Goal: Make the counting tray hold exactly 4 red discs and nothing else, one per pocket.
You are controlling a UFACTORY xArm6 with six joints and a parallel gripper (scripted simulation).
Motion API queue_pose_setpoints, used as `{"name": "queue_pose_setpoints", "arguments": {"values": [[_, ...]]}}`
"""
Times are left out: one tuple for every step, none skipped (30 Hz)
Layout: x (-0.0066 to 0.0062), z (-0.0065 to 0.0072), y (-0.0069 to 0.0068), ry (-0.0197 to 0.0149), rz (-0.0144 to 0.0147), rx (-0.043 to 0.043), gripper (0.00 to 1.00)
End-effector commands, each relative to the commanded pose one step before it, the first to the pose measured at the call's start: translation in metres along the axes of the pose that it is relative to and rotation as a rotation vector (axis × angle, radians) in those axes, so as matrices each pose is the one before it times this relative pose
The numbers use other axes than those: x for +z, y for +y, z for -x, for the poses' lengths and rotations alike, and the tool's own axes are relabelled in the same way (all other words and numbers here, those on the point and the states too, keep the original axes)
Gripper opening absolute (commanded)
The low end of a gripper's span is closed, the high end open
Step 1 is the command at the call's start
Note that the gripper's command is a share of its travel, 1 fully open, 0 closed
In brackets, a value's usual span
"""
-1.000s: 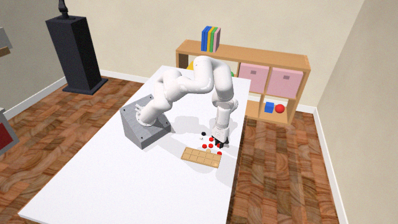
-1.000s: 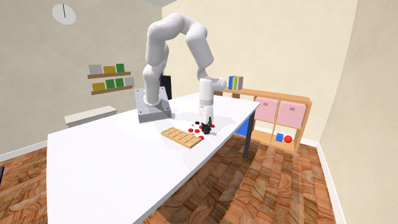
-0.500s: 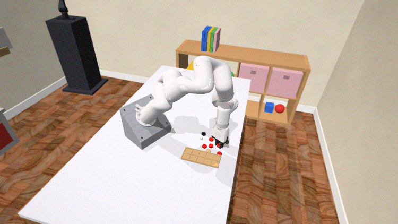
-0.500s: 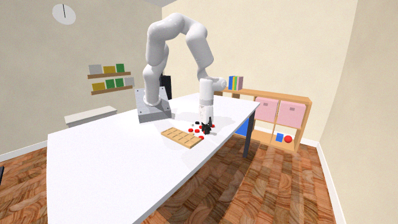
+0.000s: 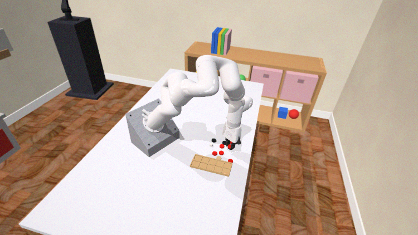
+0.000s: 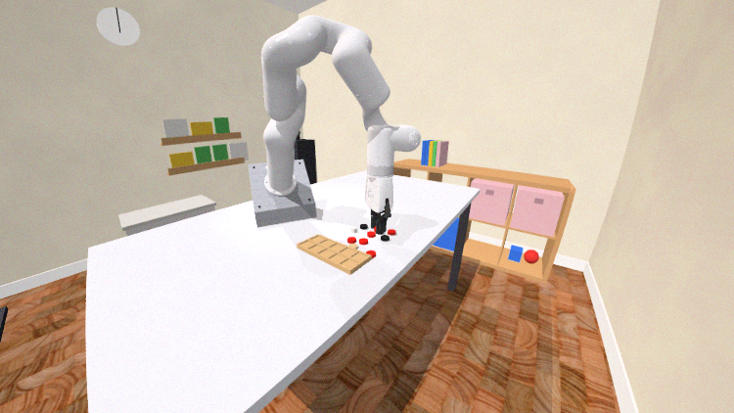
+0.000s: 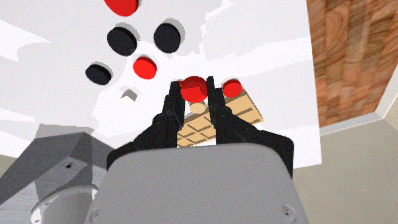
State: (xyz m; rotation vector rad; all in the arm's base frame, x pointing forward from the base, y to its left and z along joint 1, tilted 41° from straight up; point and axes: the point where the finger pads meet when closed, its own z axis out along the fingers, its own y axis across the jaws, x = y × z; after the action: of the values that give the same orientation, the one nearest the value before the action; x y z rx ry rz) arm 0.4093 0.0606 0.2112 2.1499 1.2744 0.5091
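Observation:
My gripper (image 5: pixel 231 145) (image 6: pixel 381 230) (image 7: pixel 192 86) is shut on a red disc (image 7: pixel 193 89), low over the table just behind the tan counting tray (image 5: pixel 204 163) (image 6: pixel 328 252) (image 7: pixel 246 108). A tan disc (image 5: pixel 218 157) (image 7: pixel 198 107) lies in one of the tray's far pockets; the other pockets look empty. Loose red discs lie on the table: a close pair (image 5: pixel 214 153) (image 5: pixel 221 152), one (image 5: pixel 222 146) (image 7: pixel 145 67) behind them, and one (image 5: pixel 230 160) (image 6: pixel 371 252) (image 7: pixel 232 88) at the tray's right end.
Black discs (image 7: pixel 121 41) (image 7: pixel 167 37) (image 7: pixel 98 74) and a small white cube (image 5: pixel 210 144) (image 7: pixel 129 95) lie among the red ones. The table's right edge (image 5: pixel 253 146) is close to the gripper. The arm's grey base (image 5: pixel 149 131) stands to the left.

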Motion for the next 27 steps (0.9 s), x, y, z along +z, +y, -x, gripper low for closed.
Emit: {"name": "queue_pose_setpoints", "arguments": {"values": [[-0.02792,-0.00299,0.00396,0.00937,0.00868,0.00529,0.0],[-0.01159,0.00019,-0.00022,0.00018,-0.00109,-0.00021,0.0],[-0.00739,0.00026,-0.00037,0.00027,-0.0015,-0.00036,0.0],[-0.0033,0.00015,-0.00023,0.00017,-0.00087,-0.00022,0.0],[-0.00055,0.00003,-0.00004,0.00003,-0.00016,-0.00004,0.0],[0.00002,0.00024,0.00017,-0.00012,-0.00021,0.00002,0.0],[0.00011,0.00152,0.00106,-0.00071,-0.0013,0.00014,0.0],[0.00024,0.00362,0.00251,-0.00157,-0.00301,0.00035,0.0],[0.0003,0.00611,0.00419,-0.0023,-0.00477,0.00059,0.0],[0.00021,0.00862,0.0058,-0.00254,-0.00602,0.00081,0.0],[-0.00009,0.01084,0.00713,-0.00211,-0.0063,0.00097,0.0],[0.0,0.0,0.0,0.0,0.0,0.0,0.0],[0.0,0.0,0.0,0.0,0.0,0.0,0.0],[-0.00061,0.01253,0.00804,-0.00109,-0.00537,0.00097,0.0],[-0.00127,0.01355,0.00847,0.00019,-0.00326,0.00079,0.0],[-0.00195,0.01381,0.00842,0.00133,-0.00038,0.00039,0.0],[-0.00251,0.01332,0.00793,0.00202,0.00264,-0.00013,0.0],[-0.00282,0.01212,0.00709,0.00215,0.0051,-0.00067,0.0],[-0.00281,0.01034,0.00596,0.00184,0.00645,-0.00106,0.0],[-0.00246,0.00814,0.00464,0.00132,0.00646,-0.0012,0.0],[-0.00187,0.00573,0.00324,0.00081,0.00528,-0.00105,0.0],[-0.00115,0.00338,0.0019,0.00041,0.0034,-0.00071,0.0],[-0.00049,0.00141,0.00079,0.00016,0.00148,-0.00032,0.0],[-0.00008,0.00022,0.00013,0.00002,0.00024,-0.00005,0.0],[0.00028,0.0,0.00002,-0.00002,0.00003,0.0,0.0],[0.00169,-0.00001,0.00013,-0.00014,0.00016,0.0,0.0],[0.0039,-0.00001,0.00027,-0.00028,0.00031,0.0,0.0]]}}
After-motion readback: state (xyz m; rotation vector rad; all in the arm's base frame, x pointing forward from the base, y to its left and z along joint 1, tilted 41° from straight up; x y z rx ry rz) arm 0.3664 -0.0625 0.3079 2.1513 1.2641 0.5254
